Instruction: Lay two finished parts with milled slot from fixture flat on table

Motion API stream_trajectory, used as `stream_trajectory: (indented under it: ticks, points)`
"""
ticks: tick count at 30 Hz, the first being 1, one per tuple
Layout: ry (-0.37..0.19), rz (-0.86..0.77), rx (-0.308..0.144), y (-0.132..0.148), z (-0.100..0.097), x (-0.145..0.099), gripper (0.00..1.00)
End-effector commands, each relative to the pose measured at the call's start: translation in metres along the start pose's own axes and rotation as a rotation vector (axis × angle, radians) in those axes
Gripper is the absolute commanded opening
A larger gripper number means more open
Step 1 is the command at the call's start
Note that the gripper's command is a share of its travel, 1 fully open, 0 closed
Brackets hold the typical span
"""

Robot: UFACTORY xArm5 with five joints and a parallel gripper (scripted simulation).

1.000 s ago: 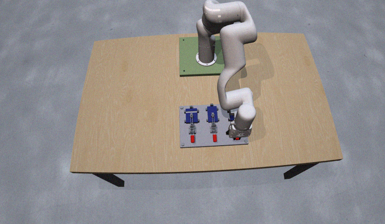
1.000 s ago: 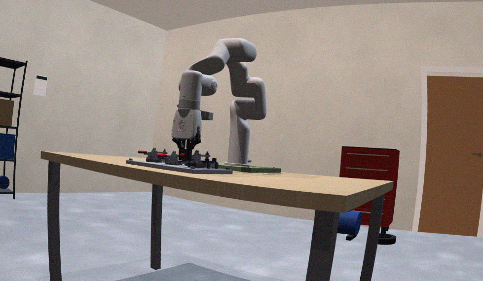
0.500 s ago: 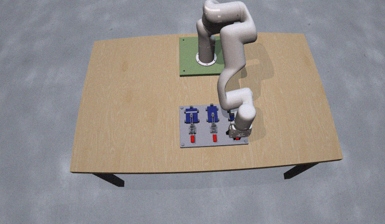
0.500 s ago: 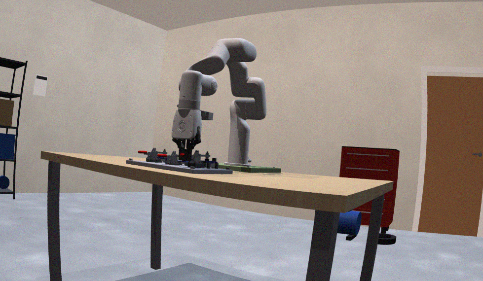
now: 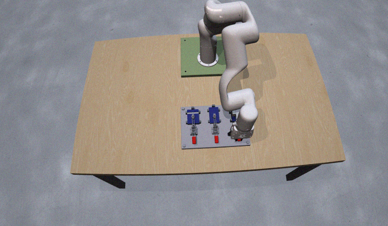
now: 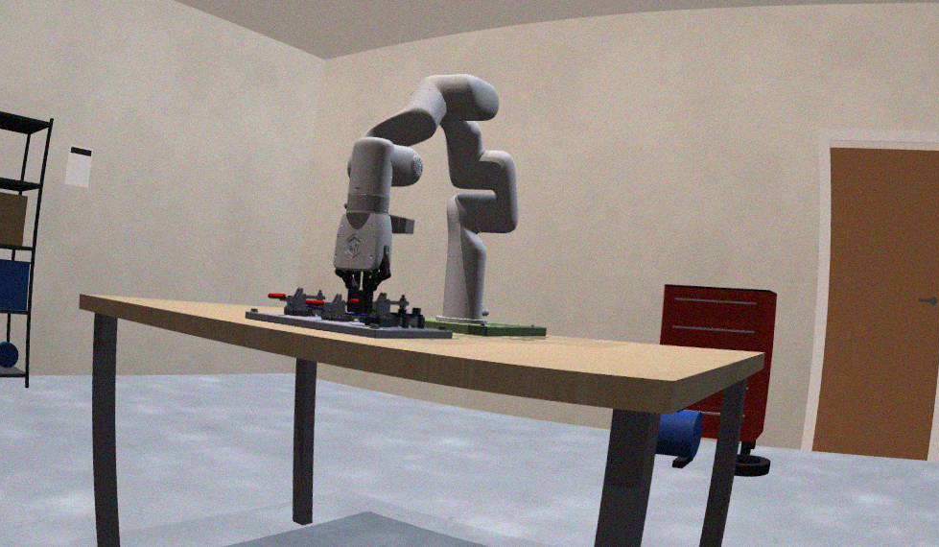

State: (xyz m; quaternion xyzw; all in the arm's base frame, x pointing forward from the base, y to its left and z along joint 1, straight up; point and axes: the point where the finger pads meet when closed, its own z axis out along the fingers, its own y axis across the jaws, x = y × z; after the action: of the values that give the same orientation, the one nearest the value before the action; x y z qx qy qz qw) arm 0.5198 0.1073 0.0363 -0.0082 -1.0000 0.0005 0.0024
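Bare table (image 5: 127, 92) left of fixture (image 5: 184, 131)

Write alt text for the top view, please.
The white arm's end effector is shut on the red clamp handle at the third station of a grey fixture plate on a wooden table. Two other stations hold blue parts under closed clamps.

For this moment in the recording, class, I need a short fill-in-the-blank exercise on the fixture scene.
1. The fixture plate carries ___ toggle clamps.
2. The gripper is shut on a clamp's ___ handle.
3. The arm's base stands on a ___ plate.

Missing words: three; red; green
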Motion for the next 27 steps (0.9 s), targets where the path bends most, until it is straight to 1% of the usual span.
stream_trajectory:
  ticks: [1, 27]
  points:
    - [-0.004, 0.0, -0.001, 0.0, -0.003, -0.001, 0.0]
    - [-0.004, 0.0, -0.001, 0.0, -0.014, 0.004, 0.0]
